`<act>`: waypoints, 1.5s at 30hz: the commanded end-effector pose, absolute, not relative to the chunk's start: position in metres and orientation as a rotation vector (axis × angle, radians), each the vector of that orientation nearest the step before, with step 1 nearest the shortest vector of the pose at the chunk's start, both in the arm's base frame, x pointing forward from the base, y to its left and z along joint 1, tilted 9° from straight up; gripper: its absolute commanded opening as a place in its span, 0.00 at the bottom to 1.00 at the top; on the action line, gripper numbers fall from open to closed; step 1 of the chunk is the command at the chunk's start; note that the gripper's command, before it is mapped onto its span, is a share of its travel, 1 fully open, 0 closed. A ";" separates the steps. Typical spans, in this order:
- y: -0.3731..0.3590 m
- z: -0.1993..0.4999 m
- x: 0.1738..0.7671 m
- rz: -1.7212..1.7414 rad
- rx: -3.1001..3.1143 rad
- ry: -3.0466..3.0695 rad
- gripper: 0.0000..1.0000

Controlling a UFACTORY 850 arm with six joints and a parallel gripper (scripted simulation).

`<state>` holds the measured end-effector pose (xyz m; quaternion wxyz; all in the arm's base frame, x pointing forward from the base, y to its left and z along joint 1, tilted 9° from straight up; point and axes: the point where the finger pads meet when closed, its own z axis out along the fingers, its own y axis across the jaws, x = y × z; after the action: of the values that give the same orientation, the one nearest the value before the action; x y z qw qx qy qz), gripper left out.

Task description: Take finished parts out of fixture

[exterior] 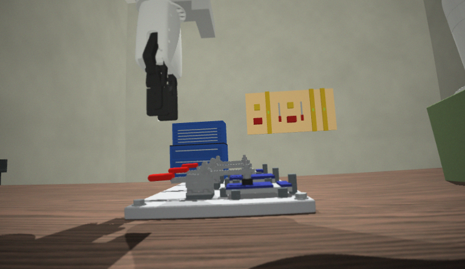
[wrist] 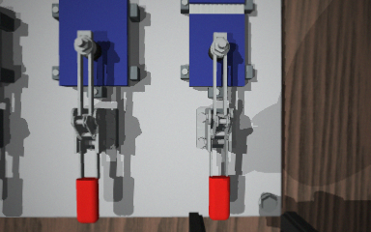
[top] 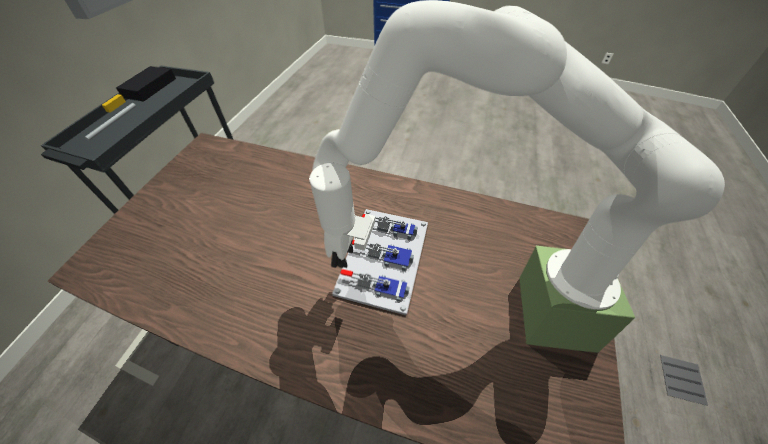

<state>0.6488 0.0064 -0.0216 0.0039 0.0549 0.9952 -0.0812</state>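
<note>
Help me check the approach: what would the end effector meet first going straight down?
Probably the red handle of the end clamp, at the edge of the fixture plate; depth is unclear.

On the fixture plate (top: 417,252): three blue parts (top: 396,256), three clamps (top: 373,251) with red handles (top: 346,272) (one handle hidden behind the arm).

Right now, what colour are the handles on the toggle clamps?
Red; the clamp handles show best in the wrist view, at the near edge of the fixture plate.
</note>
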 end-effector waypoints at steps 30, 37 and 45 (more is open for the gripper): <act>-0.005 -0.094 0.651 -0.253 0.172 3.118 0.48; -0.006 -0.098 0.651 -0.253 0.172 3.118 0.48; -0.006 -0.098 0.651 -0.253 0.172 3.118 0.48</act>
<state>0.6499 -0.0063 -0.0986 0.0030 0.0549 0.9952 -0.0807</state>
